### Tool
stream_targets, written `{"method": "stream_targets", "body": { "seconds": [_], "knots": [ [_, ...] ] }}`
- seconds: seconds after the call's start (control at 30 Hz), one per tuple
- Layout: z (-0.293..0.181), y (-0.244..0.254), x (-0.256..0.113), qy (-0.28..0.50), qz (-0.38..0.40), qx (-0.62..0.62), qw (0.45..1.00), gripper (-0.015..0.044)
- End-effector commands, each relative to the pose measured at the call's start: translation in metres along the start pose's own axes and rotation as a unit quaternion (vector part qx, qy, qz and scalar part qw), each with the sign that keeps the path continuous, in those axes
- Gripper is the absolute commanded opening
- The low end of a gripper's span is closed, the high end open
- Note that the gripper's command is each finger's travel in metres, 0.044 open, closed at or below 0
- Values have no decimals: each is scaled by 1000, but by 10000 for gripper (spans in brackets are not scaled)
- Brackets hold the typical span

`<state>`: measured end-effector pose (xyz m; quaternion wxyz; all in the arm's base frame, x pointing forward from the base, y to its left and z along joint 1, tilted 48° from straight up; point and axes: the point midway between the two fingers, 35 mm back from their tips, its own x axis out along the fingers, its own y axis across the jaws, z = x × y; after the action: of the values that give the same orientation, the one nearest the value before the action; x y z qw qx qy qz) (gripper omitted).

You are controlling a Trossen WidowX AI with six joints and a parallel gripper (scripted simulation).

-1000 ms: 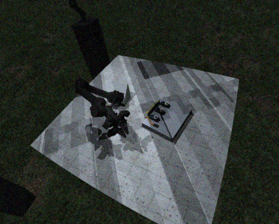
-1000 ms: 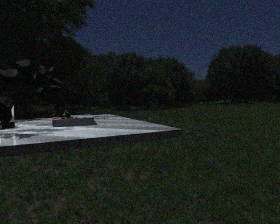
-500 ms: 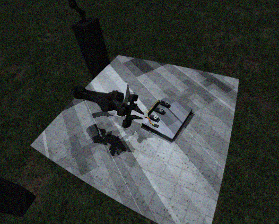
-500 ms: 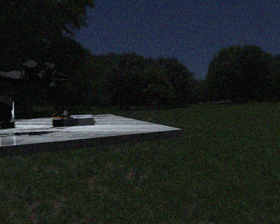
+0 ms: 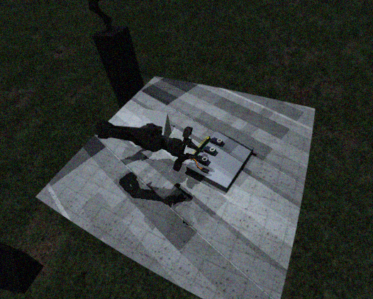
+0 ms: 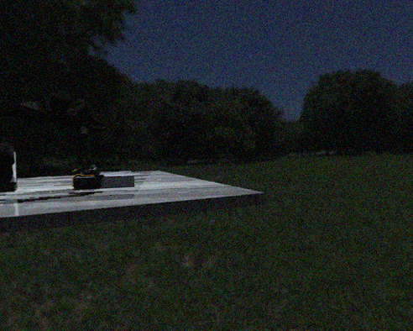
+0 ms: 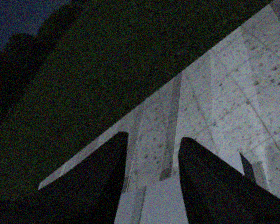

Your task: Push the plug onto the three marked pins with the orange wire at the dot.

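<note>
The holder, a flat grey plate (image 5: 232, 166) (image 6: 118, 182), carries several dark blocks with pale round tops, one of them here (image 5: 212, 149); I cannot tell which is the servo. A thin orange lead (image 5: 196, 164) (image 6: 83, 175) curves at its near left side to a small dark block (image 5: 205, 170) that may be the plug. A yellow-green strip (image 5: 203, 144) runs along the edge by the blocks. The pins and dot are too small and dark to see. My gripper (image 5: 197, 151) (image 7: 153, 143) is partly open, with nothing seen between its fingers. In the top view, its tips overlap the holder's left edge near the lead.
The patterned grey table (image 5: 245, 219) (image 6: 188, 191) lies under the holder. A thin upright wedge (image 5: 167, 127) stands behind my arm. A dark post (image 5: 118, 60) rises beyond the table's far left edge. The scene is dim, with dark shadows below the arm.
</note>
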<state>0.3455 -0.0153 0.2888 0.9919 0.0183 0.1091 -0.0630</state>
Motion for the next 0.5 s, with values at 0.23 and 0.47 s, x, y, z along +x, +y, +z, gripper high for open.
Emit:
{"method": "stream_targets", "body": {
  "seconds": [0.23,0.47],
  "knots": [
    [-49,-15,34,173,-92,-10,981,115],
    [-76,-25,44,269,-150,-36,951,115]
  ]
}}
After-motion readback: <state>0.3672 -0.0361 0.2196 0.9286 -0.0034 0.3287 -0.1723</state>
